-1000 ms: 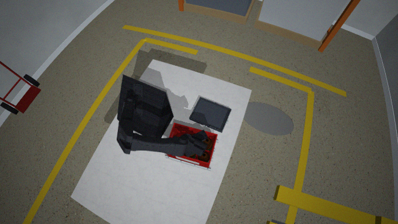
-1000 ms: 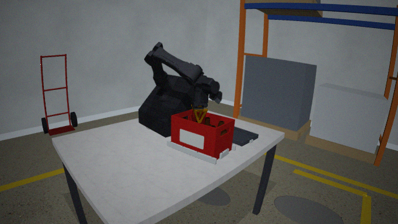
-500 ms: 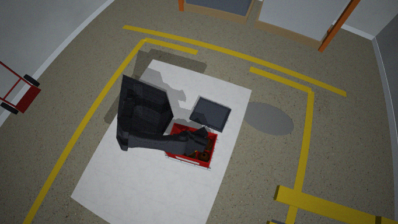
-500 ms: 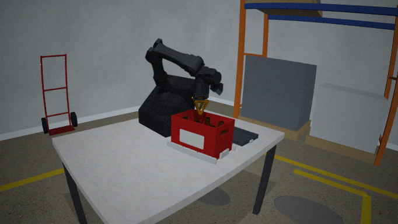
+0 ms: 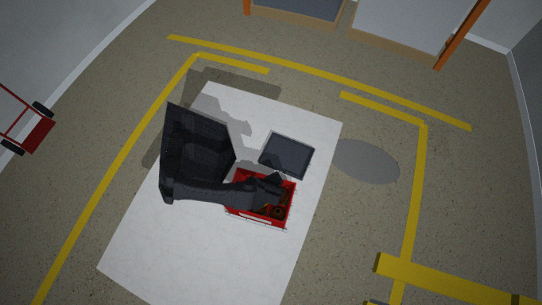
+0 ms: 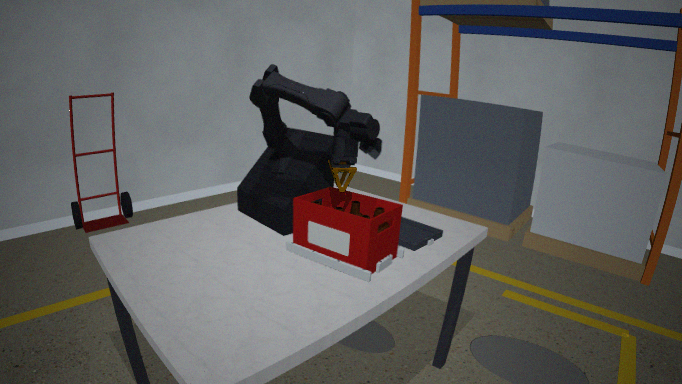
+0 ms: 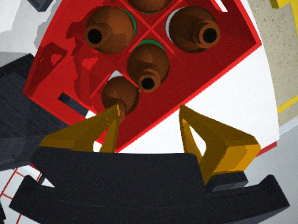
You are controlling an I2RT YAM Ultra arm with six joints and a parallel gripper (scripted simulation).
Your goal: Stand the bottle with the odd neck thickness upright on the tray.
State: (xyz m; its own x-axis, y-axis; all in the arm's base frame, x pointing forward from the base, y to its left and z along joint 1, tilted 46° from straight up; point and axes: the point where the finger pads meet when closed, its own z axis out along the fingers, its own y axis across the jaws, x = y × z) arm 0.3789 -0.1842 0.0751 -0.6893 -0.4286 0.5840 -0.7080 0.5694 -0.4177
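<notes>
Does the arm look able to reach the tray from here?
Probably yes: the tray lies right beside the crate, with nothing standing on it, though the gripper would have to clear the crate's wall.
</notes>
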